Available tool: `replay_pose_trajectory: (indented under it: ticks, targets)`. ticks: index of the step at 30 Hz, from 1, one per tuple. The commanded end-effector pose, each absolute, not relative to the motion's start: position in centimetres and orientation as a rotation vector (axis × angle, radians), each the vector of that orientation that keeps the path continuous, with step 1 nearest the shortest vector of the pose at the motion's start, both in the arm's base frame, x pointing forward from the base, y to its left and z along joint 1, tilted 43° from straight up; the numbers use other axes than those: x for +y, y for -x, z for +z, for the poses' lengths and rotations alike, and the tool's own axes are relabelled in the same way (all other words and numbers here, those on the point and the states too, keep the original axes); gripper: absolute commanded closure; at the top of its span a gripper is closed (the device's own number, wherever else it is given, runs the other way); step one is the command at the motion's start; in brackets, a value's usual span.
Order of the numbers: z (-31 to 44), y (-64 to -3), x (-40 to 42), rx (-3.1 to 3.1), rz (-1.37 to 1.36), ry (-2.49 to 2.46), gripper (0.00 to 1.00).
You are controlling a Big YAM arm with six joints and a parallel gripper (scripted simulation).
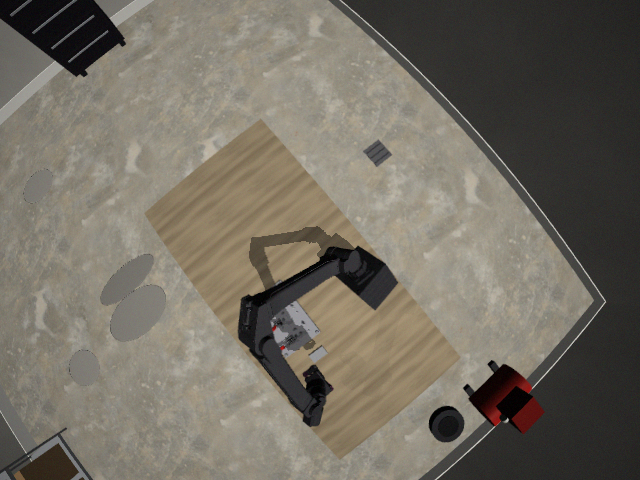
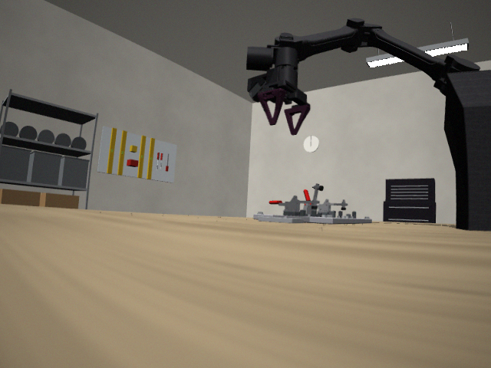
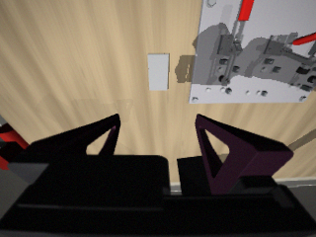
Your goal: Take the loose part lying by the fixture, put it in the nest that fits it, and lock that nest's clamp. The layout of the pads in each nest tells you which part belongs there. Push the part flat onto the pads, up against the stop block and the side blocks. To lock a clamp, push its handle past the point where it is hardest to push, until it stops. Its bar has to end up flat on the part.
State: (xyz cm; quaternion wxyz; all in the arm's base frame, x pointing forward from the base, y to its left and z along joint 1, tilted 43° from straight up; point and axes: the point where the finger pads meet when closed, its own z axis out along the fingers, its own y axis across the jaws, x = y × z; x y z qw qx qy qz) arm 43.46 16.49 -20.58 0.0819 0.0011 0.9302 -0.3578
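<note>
The loose part (image 1: 317,353) (image 3: 158,71) is a small flat grey rectangle. It lies on the wooden table (image 1: 217,206) just beside the fixture. The fixture (image 1: 297,326) (image 2: 313,217) (image 3: 281,95) is a light grey plate with dark nests and two clamps with red handles (image 3: 247,9) (image 3: 302,39) (image 2: 274,202) (image 2: 306,194). One handle lies low and one stands up. My gripper (image 1: 311,372) (image 2: 283,126) (image 3: 157,118) is open and empty. It hangs high above the table, close to the part and off to the side of the fixture.
The arm's black base (image 1: 374,281) (image 2: 469,150) stands on the table behind the fixture. Off the table are a red machine (image 1: 509,397), a black tyre (image 1: 446,423), a black tool cabinet (image 2: 410,199) and a shelf (image 2: 43,146).
</note>
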Motion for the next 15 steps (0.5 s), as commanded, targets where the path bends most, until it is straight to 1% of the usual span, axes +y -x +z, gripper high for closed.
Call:
replay_pose_trajectory:
  ticks: [1,6,15]
  targets:
    - [-21.9,-42.7,17.2,2.778,-1.072,0.023,0.08]
    - [-22.2,-43.0,15.3,2.793,-1.089,0.001,0.08]
    - [-23.3,-43.6,14.3,2.787,-1.085,-0.003,0.08]
